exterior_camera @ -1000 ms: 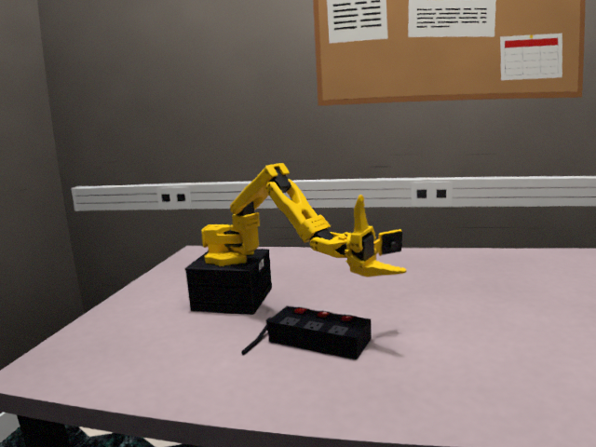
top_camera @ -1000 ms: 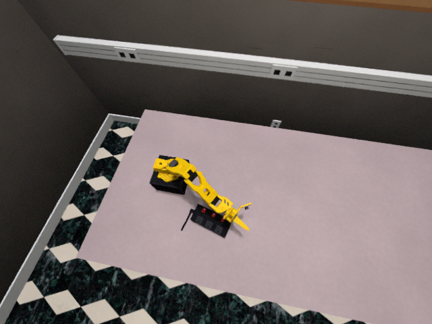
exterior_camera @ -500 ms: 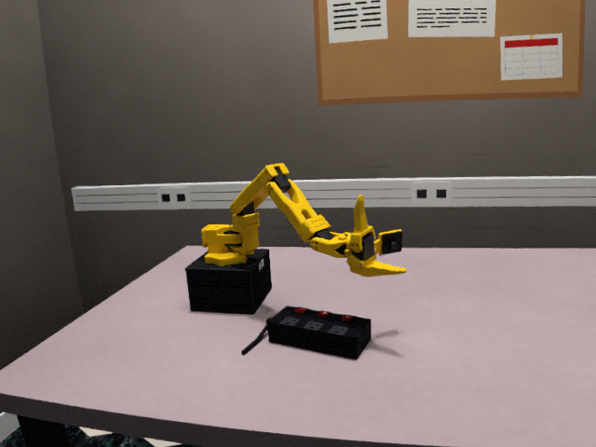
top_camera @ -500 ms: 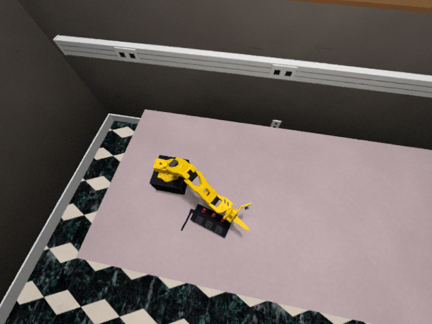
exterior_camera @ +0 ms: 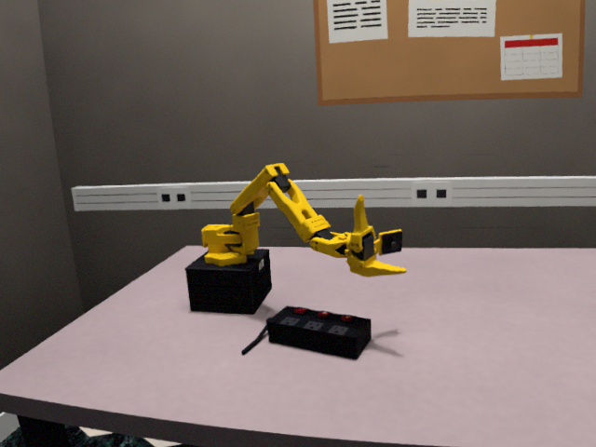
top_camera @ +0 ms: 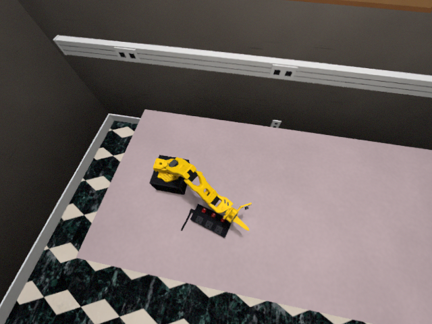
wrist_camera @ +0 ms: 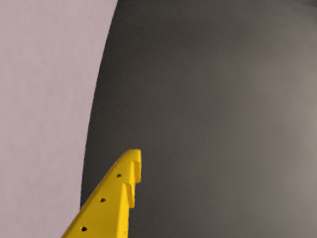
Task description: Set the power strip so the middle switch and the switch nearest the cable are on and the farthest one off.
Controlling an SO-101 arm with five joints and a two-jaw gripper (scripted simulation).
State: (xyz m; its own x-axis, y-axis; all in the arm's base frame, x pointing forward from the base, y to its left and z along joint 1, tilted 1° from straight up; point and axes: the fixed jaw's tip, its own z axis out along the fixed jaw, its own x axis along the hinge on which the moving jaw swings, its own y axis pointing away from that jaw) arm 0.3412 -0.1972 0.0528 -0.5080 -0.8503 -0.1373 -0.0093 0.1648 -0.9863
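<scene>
The black power strip (exterior_camera: 319,332) lies right way up on the table in front of the arm's base, its cable (exterior_camera: 255,341) at the left end. Three red switches (exterior_camera: 322,314) sit in a row along its far edge, above three sockets; I cannot tell their on or off state. It also shows in the overhead view (top_camera: 211,220). My gripper (exterior_camera: 380,237) is wide open and empty, hovering well above the strip's right end, one finger pointing up and one forward. In the wrist view only one yellow finger (wrist_camera: 99,228) shows, against the table and wall; the strip is out of that view.
The arm's black base block (exterior_camera: 228,283) stands just behind the strip's left end. A white wall rail (exterior_camera: 433,192) with sockets runs behind the table. The table's left edge drops to a checkered floor (top_camera: 69,251).
</scene>
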